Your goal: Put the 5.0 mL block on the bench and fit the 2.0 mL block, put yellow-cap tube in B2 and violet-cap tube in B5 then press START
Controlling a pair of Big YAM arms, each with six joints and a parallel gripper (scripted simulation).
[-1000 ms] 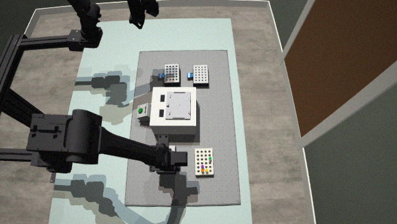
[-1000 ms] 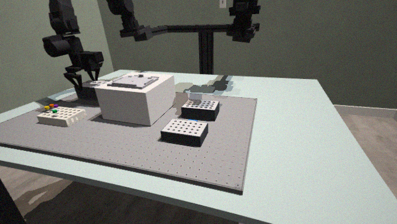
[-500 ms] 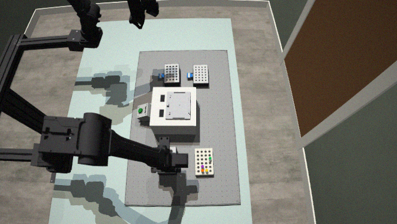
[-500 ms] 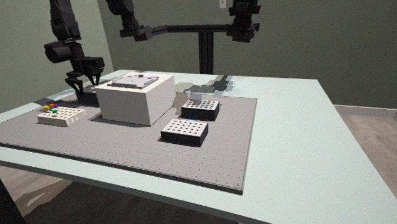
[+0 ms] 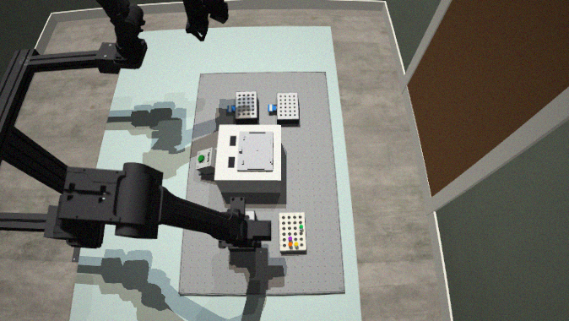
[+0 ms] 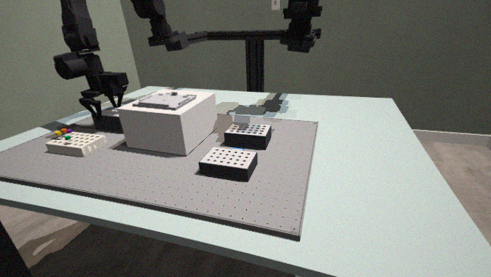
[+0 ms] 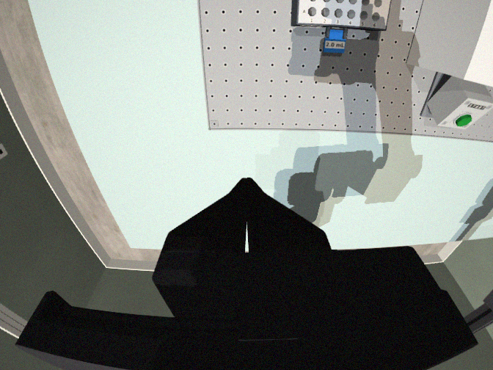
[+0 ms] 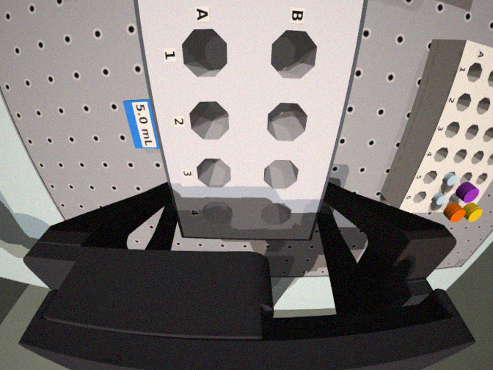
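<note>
Nearest, my left claw (image 5: 203,39) (image 7: 246,186) is closed on nothing, off to the left. My right claw (image 5: 245,228) (image 6: 108,111) (image 8: 246,186) grips the 5.0 mL block (image 5: 251,215) (image 6: 107,125) (image 8: 246,151) by its sides, right of the mixer (image 5: 249,130) (image 6: 156,129) (image 7: 483,59), whose plate (image 5: 257,152) (image 6: 164,101) is bare. The 2.0 mL block (image 5: 246,105) (image 6: 248,138) (image 7: 331,17) stands left of it. Farther, the rack (image 5: 282,249) (image 6: 65,149) (image 8: 422,119) holds the yellow-capped tube (image 5: 296,244) (image 6: 57,133) (image 8: 472,212) and violet-capped tube (image 5: 289,238) (image 6: 69,130) (image 8: 467,192).

5.0 mL block (image 5: 251,215) (image 6: 109,124) (image 8: 247,119) — lower than before
</note>
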